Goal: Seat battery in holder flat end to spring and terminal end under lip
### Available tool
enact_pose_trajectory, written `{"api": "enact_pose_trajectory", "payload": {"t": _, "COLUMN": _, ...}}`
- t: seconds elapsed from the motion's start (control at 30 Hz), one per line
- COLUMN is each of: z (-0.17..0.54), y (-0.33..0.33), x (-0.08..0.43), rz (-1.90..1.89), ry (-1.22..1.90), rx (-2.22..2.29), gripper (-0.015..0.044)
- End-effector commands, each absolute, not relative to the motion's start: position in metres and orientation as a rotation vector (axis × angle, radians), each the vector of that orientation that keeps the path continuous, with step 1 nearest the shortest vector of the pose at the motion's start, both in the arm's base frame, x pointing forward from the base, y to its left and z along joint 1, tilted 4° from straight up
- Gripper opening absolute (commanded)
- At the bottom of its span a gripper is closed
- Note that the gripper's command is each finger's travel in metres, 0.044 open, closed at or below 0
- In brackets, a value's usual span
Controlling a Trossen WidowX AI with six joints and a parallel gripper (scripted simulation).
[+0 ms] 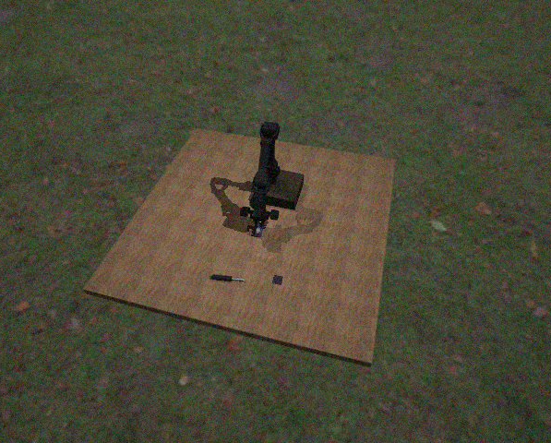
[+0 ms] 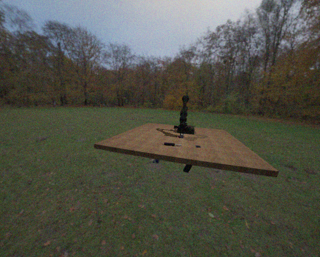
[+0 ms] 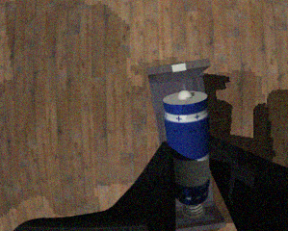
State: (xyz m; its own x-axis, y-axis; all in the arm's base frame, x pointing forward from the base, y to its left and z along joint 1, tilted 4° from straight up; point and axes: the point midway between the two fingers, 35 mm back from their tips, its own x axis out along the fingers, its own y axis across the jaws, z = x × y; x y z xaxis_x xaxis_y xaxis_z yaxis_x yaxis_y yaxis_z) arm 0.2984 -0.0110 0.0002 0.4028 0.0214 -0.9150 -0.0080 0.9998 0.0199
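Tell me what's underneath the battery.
The holder lies under the battery; its end wall with a white mark shows past the terminal end, and coils of the spring show below the flat end. The battery and the black fingers cover the holder's middle.

Outdoor grassy clearing (image 1: 456, 309) (image 2: 71, 207): fallen leaves, autumn trees (image 2: 79, 66) behind, open sky (image 2: 154, 24).

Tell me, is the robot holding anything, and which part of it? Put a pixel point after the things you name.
Yes, the gripper (image 1: 258, 229) (image 2: 181, 135) (image 3: 186, 145) is shut on the blue battery (image 3: 186, 132), gripping it around its middle, below the white plus-sign band.
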Motion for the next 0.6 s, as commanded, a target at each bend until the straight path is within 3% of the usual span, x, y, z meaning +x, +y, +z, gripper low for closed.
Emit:
{"api": "enact_pose_trajectory", "payload": {"t": 0.0, "z": -0.0046, "y": -0.0111, "x": 0.2958, "rz": 0.019, "ry": 1.200, "rx": 0.009, "gripper": 0.0069}}
{"api": "enact_pose_trajectory", "payload": {"t": 0.57, "z": -0.0058, "y": -0.0110, "x": 0.2988, "rz": 0.022, "ry": 1.297, "rx": 0.007, "gripper": 0.0069}}
